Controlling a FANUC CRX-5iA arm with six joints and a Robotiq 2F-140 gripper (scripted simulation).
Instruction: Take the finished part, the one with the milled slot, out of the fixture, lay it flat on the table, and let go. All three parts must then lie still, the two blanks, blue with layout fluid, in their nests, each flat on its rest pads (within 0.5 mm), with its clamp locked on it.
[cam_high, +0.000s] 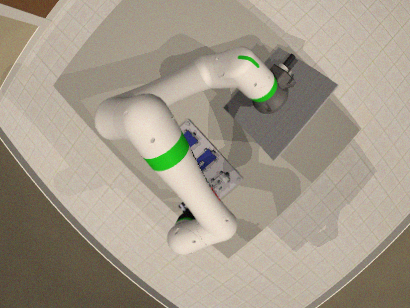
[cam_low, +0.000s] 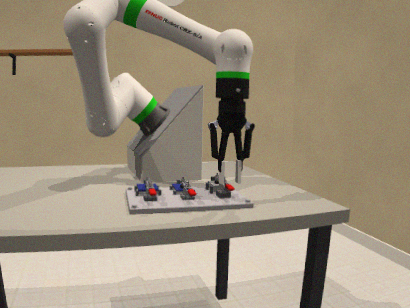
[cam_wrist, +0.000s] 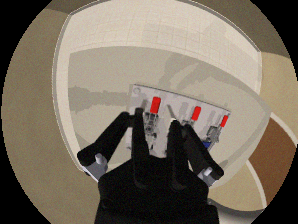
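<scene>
The finished part (cam_high: 220, 179) (cam_low: 215, 184) is grey and sits at one end of the fixture plate (cam_high: 235, 179) (cam_low: 165, 206) (cam_wrist: 135, 103); its slot is too small to make out, and the fingers partly cover it in the wrist view. My gripper (cam_low: 230, 176) (cam_wrist: 155, 108) points down with its fingers part-way open and nothing seen between them, low at that end of the plate. One blue blank (cam_high: 190, 138) (cam_low: 144, 189) sits at the far end, the other blue blank (cam_high: 206, 158) (cam_low: 178, 187) in the middle. Whether the clamps are locked is too small to tell.
Red clamp handles (cam_low: 152, 191) (cam_low: 191, 192) (cam_low: 229, 187) stand along the plate's front side; they also show in the wrist view (cam_wrist: 155, 105) (cam_wrist: 196, 113) (cam_wrist: 224, 121). The grey pedestal (cam_high: 295, 110) (cam_low: 182, 135) rises behind the plate. The arm covers part of the plate in the top view.
</scene>
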